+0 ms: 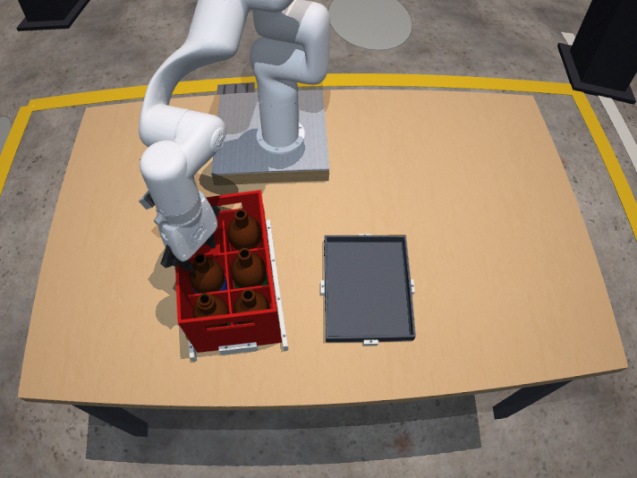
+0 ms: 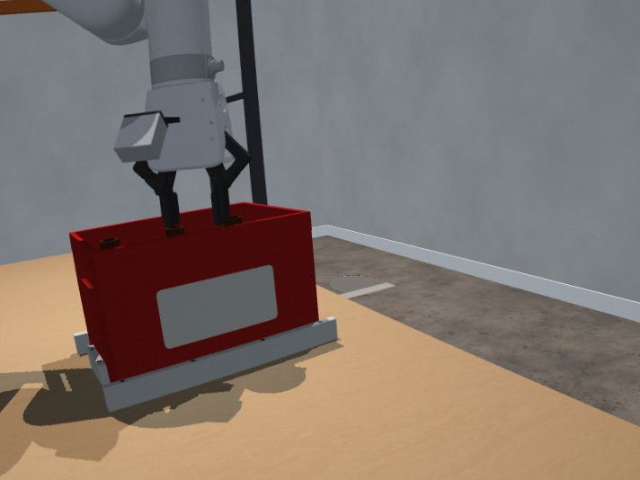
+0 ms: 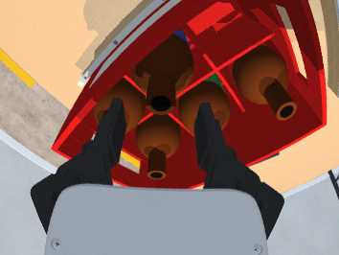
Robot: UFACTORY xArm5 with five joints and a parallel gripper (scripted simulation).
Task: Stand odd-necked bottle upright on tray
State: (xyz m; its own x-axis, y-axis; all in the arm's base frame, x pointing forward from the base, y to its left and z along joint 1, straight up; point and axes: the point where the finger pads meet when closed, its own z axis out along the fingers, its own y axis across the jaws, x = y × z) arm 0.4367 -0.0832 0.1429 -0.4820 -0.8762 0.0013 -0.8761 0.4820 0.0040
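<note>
Claw (image 1: pixel 198 257) (image 2: pixel 195 224) (image 3: pixel 160 113) fairly wide and holding nothing, over the crate (image 1: pixel 221 337) (image 2: pixel 128 288) (image 3: pixel 189 184). Just beneath and between the fingertips, an upright brown bottle (image 1: pixel 208 280) (image 3: pixel 165 67), apparently the next to gauge or grip. Center on its neck, lower straight, close squarely below the mouth; avoid nudging neighbors or dividers. Compare neck widths before choosing. Well off to the claw's side, beyond the crate, the tray (image 1: pixel 368 287), with no bottle on it.
</note>
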